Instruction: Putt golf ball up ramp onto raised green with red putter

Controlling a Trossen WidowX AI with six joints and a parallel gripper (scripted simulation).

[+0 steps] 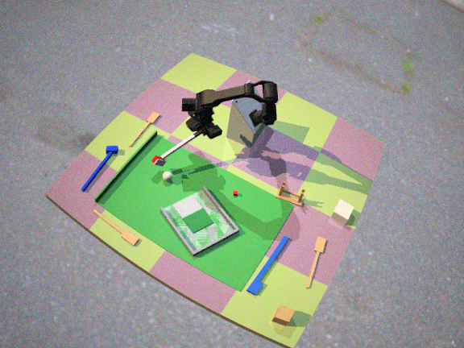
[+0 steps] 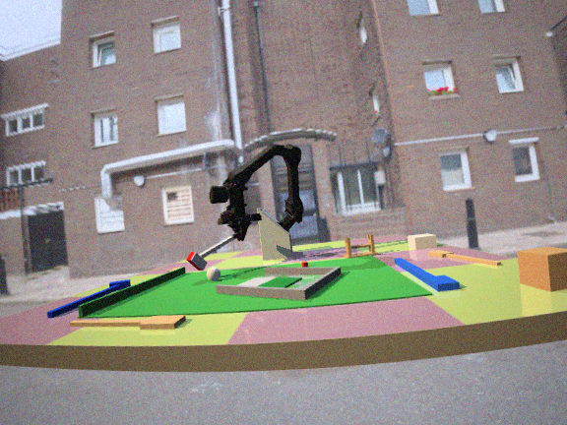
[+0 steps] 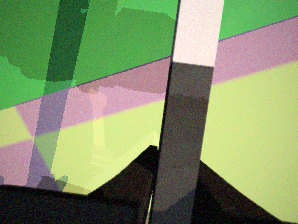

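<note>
Jaws clamped around red putter (image 1: pixel 176 149) shaft

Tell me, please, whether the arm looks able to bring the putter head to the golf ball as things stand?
Probably yes. The claw is shut on the red putter, its head hangs just beside the golf ball, and only bare green turf lies between them.
</note>
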